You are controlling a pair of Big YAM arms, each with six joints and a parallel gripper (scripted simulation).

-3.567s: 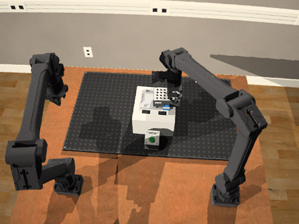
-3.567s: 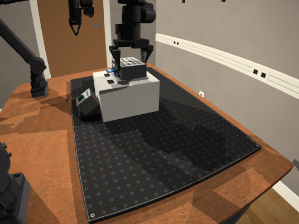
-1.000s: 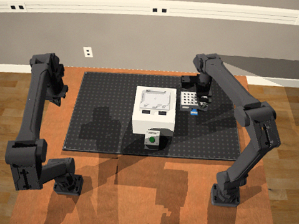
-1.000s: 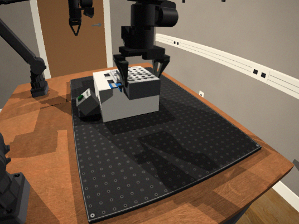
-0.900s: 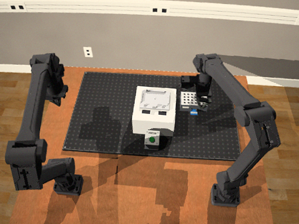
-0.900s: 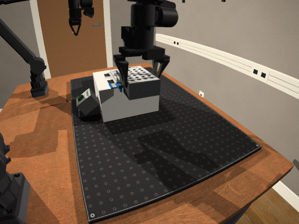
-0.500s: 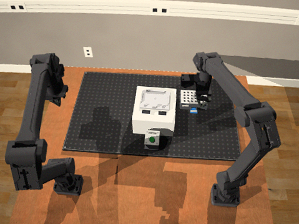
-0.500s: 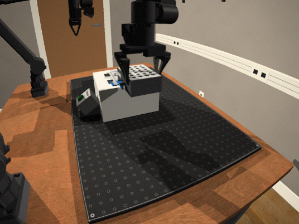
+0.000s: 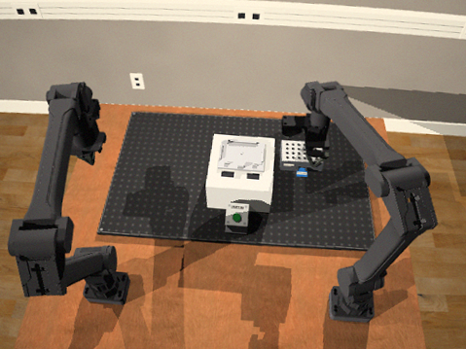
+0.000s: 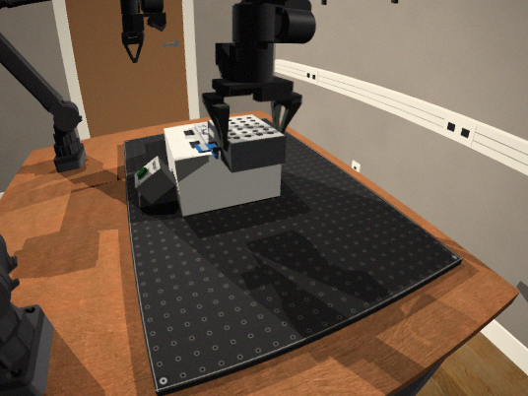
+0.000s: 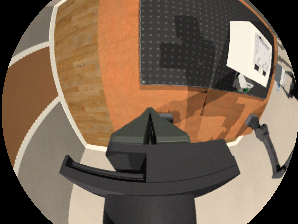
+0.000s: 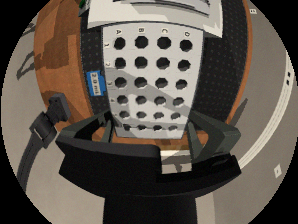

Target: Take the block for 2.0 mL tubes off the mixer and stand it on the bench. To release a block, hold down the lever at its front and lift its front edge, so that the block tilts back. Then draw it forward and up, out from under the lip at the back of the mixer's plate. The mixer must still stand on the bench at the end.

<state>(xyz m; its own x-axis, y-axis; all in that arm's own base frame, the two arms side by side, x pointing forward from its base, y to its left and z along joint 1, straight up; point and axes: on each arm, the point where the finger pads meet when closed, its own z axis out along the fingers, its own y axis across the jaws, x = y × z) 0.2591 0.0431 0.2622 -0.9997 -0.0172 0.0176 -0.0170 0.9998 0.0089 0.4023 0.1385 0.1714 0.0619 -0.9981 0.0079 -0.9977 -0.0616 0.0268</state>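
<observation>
Block for 2.0 mL tubes: off the mixer, gripped and aloft, awaiting its place on the bench

1. Wooden bench [image 9: 200, 346] [image 10: 30, 197] [image 11: 117, 60] [image 12: 55, 50]. Bears both arms and the dark perforated board [image 9: 179, 140] [image 10: 222, 296] [image 11: 160, 40] [image 12: 220, 65].

2. Left gripper [image 9: 92, 161] [image 10: 134, 60] [image 11: 150, 110]. Fingertips together, nothing between; stationed well apart from the work and likely unneeded for the set-down.

3. Right gripper [image 9: 319, 149] [image 10: 253, 138] [image 12: 150, 117]. Clamped on the block, fingers at its front and back faces.

4. White mixer [image 9: 238, 195] [image 10: 227, 187] [image 11: 245, 45] [image 12: 212, 25]. Upright on the board; plate bare.

5. Block [image 9: 290, 151] [image 10: 258, 153] [image 11: 282, 77] [image 12: 131, 72]. Held above the board, beside the mixer, roughly level. Step in hand: lowering it. Best brought straight down, flat, with a gap kept from the mixer's side wall; fingers to part only once the base bears fully, then to rise vertically. An early release could drop or tip it.

6. Green-buttoned control box [image 9: 236, 225] [image 10: 158, 187] [image 11: 243, 82]. At the mixer's front.

7. Blue lever, marked 2.0 mL [image 9: 302, 172] [image 10: 206, 148] [image 12: 95, 83]. Projects from the block's front; the opening finger should avoid snagging it.
</observation>
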